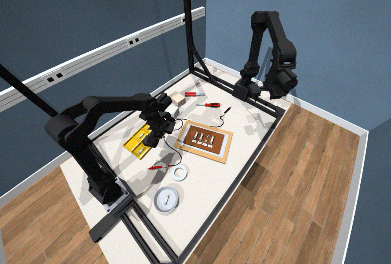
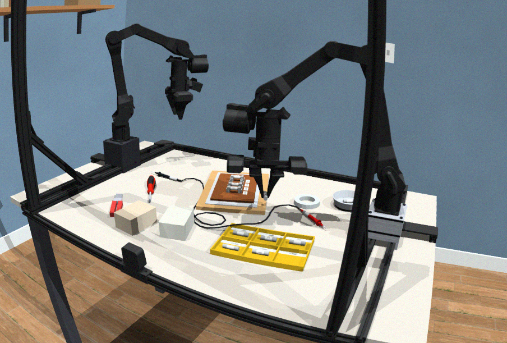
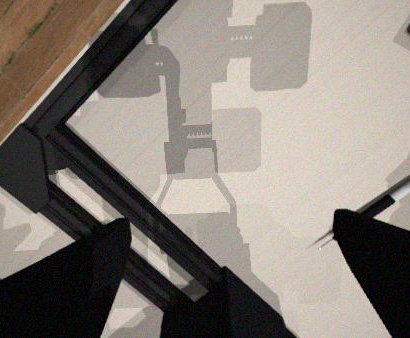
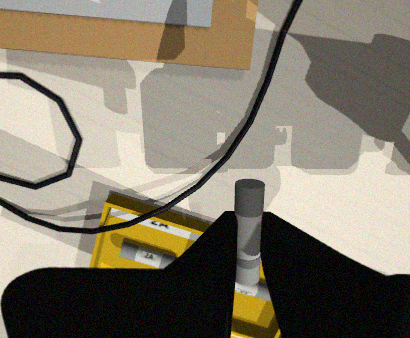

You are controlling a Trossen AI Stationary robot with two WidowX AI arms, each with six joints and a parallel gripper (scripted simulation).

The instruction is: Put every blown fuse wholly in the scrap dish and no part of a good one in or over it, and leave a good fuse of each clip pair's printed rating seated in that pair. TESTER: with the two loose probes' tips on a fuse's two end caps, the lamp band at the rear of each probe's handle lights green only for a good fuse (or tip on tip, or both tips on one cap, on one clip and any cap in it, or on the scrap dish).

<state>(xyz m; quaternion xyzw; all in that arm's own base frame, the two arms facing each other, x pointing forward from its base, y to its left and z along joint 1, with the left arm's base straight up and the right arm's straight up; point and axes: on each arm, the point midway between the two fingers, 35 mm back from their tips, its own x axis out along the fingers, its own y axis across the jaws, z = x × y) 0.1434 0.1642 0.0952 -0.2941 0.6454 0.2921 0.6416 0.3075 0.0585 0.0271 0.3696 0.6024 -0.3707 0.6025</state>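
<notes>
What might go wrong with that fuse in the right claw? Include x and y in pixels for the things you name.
The fuse [image 2: 265, 196] [image 4: 248, 240] juts past the right claw's [image 1: 161, 133] [image 2: 264, 192] [image 4: 249, 216] tips, so a bump might twist it. The claw could snag the black cord [image 1: 180, 157] [image 2: 245, 224] [image 4: 255, 107] if lowered. Closely spaced seated fuses [image 1: 211, 140] [image 2: 234, 188] could get knocked during insertion.

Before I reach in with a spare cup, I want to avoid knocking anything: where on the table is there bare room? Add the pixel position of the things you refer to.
The roomiest patch lies between the fuse board [image 1: 228, 147] [image 2: 203, 201], the white ring [image 1: 174, 177] [image 2: 307, 205] and the long frame rail beyond them. It's crowded around the yellow tray [image 1: 132, 145] [image 2: 262, 257], with the right gripper [image 2: 265, 195] [image 4: 246, 222] and cable close by.
</notes>
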